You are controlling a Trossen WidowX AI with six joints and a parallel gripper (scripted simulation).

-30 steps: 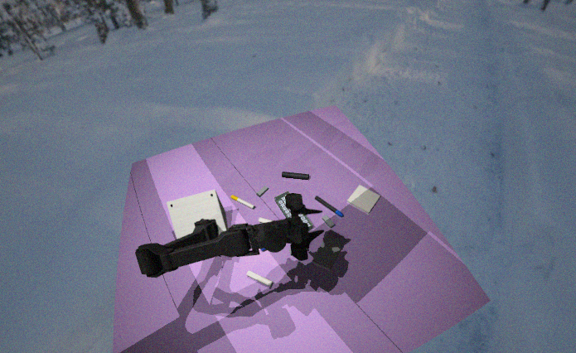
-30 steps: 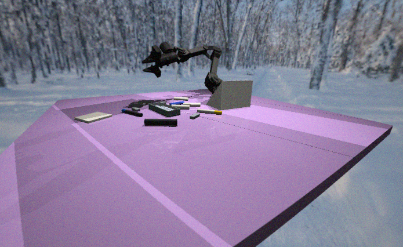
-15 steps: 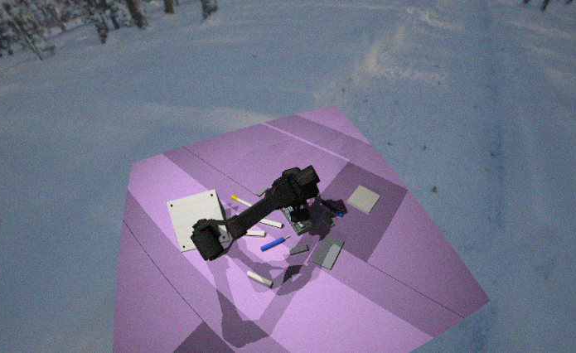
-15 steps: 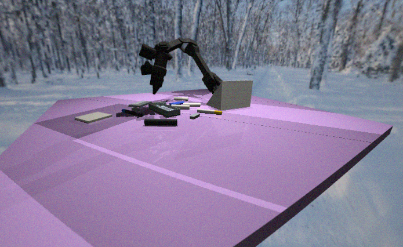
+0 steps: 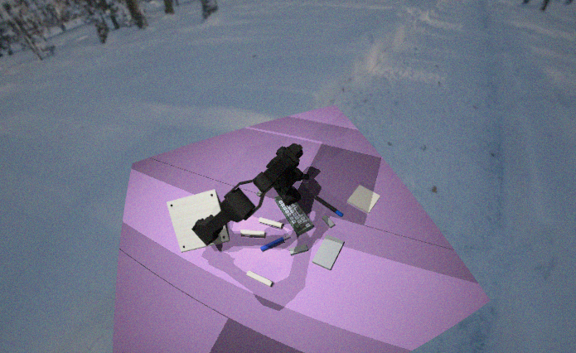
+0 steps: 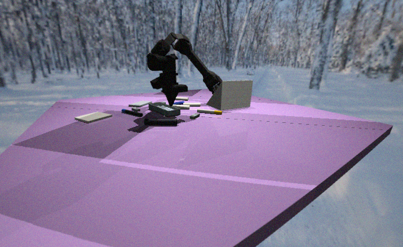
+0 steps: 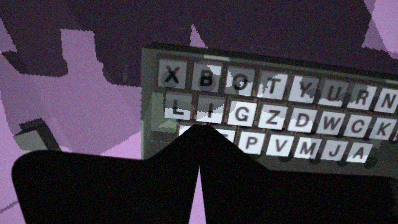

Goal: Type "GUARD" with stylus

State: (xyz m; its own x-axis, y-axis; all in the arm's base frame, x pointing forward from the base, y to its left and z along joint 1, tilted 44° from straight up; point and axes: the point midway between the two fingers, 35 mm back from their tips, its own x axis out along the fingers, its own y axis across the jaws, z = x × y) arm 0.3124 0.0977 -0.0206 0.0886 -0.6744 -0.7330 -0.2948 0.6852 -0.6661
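The dark keyboard [image 5: 305, 224] [image 6: 173, 112] [image 7: 151, 85] lies on the desk, its white letter keys facing up. In the wrist view G and D show in the middle row, and U, R and A are visible too. My gripper [image 5: 290, 201] [image 6: 171, 104] [image 7: 201, 133] points down at the keyboard, fingertips together just below the I key in the wrist view. It is shut, with nothing visible between the fingers. A blue pen [image 5: 273, 244] [image 6: 178, 102] and a black pen with a blue end [image 5: 329, 205] [image 6: 131, 112] lie beside the keyboard. Which pen is the stylus I cannot tell.
A large white box [image 5: 193, 219] [image 6: 236, 95] stands near the arm's base. A black cylinder [image 6: 160, 122], a yellow-ended pen [image 6: 209, 112], white sticks [image 5: 252, 234], a grey slab [image 5: 328, 252], a pale pad [image 5: 363, 198] [image 6: 93, 117] and small grey blocks [image 5: 299, 249] [image 7: 37, 137] lie around.
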